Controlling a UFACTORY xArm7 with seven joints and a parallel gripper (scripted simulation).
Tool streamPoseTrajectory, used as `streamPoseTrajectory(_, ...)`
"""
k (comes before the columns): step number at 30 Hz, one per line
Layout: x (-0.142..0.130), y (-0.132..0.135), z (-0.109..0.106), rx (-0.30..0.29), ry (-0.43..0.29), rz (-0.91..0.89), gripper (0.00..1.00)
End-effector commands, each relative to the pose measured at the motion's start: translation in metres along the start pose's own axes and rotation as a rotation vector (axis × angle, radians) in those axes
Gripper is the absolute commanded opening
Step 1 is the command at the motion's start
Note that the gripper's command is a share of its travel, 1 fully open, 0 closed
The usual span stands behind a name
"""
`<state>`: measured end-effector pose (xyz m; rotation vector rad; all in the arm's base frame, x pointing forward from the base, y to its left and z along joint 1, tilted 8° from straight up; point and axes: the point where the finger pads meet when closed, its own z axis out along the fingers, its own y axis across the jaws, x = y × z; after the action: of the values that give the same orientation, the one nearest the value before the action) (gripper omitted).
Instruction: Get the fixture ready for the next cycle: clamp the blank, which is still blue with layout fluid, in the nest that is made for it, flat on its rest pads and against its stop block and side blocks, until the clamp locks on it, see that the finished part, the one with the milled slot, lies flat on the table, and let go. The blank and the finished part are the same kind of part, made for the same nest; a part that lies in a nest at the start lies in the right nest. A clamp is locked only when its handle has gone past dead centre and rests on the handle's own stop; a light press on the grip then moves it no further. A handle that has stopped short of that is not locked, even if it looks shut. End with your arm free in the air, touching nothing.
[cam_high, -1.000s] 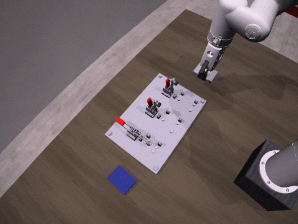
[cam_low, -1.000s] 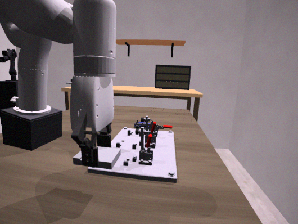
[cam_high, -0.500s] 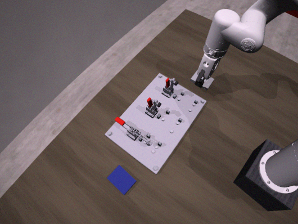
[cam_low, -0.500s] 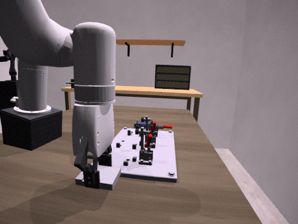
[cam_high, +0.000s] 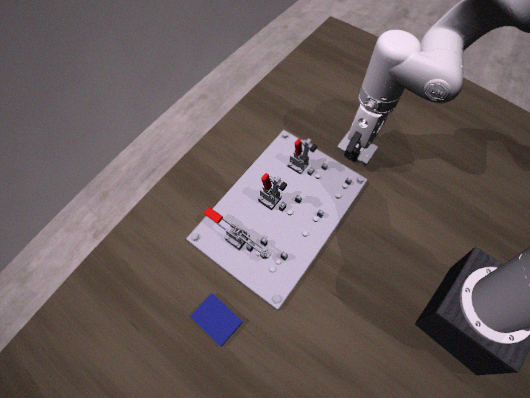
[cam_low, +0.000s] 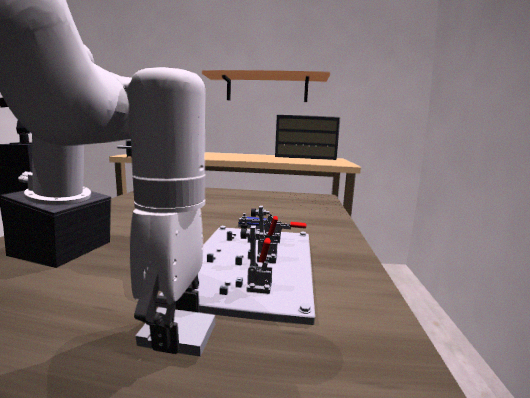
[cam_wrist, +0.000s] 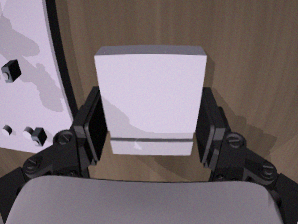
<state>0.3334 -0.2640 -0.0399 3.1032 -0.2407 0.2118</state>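
Hand (cam_high: 357, 149) (cam_low: 176, 320) (cam_wrist: 151, 104) closed on the finished part (cam_high: 370, 154) (cam_low: 197, 327) (cam_wrist: 150, 90), its fingers standing fairly wide, one against each side. The part is level or nearly so, low over or on the desk (cam_high: 125, 280) (cam_low: 375, 340) (cam_wrist: 250, 40); contact beneath it cannot be confirmed. Next outward, just beside it, is the fixture plate (cam_high: 250, 270) (cam_low: 295, 300) (cam_wrist: 30, 15), with three clamps. In the exterior view the near clamp (cam_high: 299, 162) (cam_low: 260, 277) and the middle clamp (cam_high: 270, 197) (cam_low: 270, 250) have raised arms; the far clamp (cam_high: 238, 238) has its arm down, without a part beneath. Beyond the plate's far end lies the blue blank (cam_high: 216, 320), flat on the desk.

Progress: the finished part is out of the nests, its release outstanding. Seating the blank in its matching nest, then clamping and locking, remains; which nest matches is not evident.

Comparison of views: the wrist view alone resolves the milled slot and both finger contacts; the top view shows the blank whole, whereas the exterior view shows the part's low height.
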Motion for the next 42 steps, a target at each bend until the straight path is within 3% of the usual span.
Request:
streamPoseTrajectory(1,0.0018,0.0012,-0.0013,-0.003,0.004,-0.001,0.0)
streamPoseTrajectory(42,0.0018,0.0013,0.0058,-0.003,0.004,-0.001,0.0)
